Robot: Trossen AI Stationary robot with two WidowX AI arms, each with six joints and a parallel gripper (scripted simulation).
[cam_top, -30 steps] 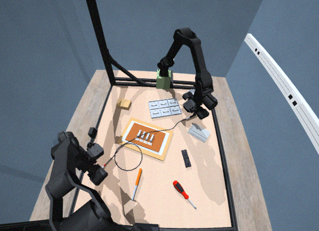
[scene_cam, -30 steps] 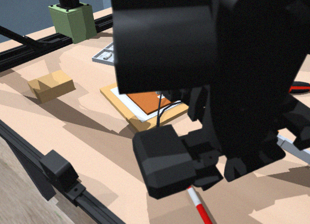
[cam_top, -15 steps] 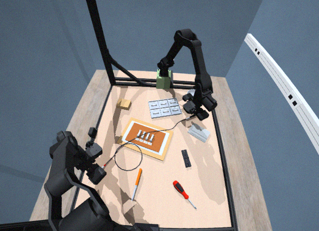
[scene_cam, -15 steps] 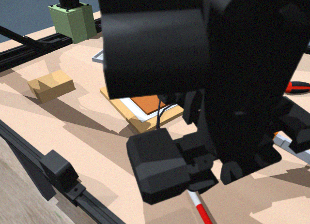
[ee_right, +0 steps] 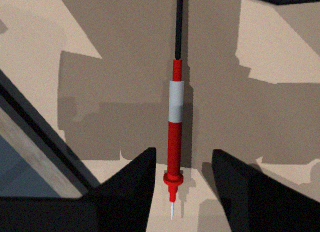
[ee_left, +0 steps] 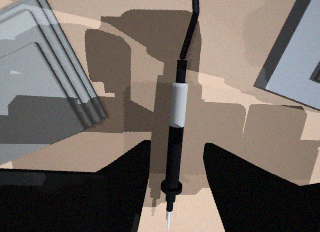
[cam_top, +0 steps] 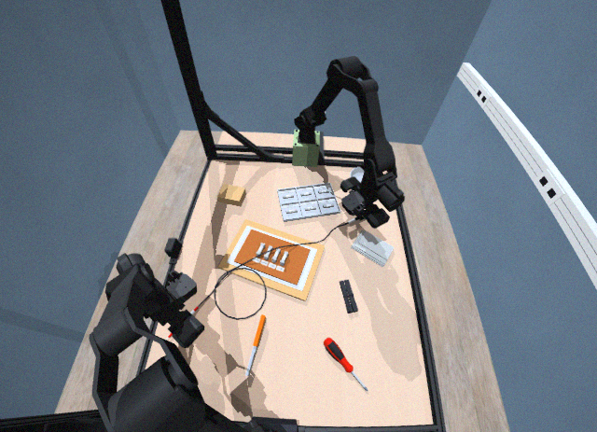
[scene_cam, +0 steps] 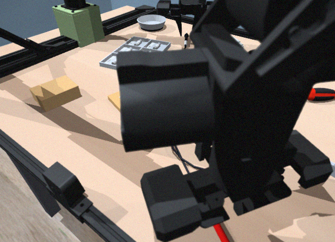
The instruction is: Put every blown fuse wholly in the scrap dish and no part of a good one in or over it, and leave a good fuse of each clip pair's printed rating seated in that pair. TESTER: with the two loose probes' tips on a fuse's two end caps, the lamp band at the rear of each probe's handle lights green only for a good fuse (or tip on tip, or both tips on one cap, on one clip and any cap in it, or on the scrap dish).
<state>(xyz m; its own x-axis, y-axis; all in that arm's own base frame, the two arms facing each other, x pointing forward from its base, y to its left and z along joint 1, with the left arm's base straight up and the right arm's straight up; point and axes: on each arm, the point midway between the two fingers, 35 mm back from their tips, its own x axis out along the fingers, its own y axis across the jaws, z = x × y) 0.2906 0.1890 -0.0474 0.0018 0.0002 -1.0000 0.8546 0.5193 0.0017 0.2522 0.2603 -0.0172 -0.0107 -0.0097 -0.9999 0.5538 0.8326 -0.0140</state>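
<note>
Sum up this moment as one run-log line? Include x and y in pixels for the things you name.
left claw (ee_left: 177, 147) (scene_cam: 186, 29): open over black probe (ee_left: 175, 152) | right claw (ee_right: 184, 154): open over red probe (ee_right: 174, 147) | lamp bands: not green
</note>
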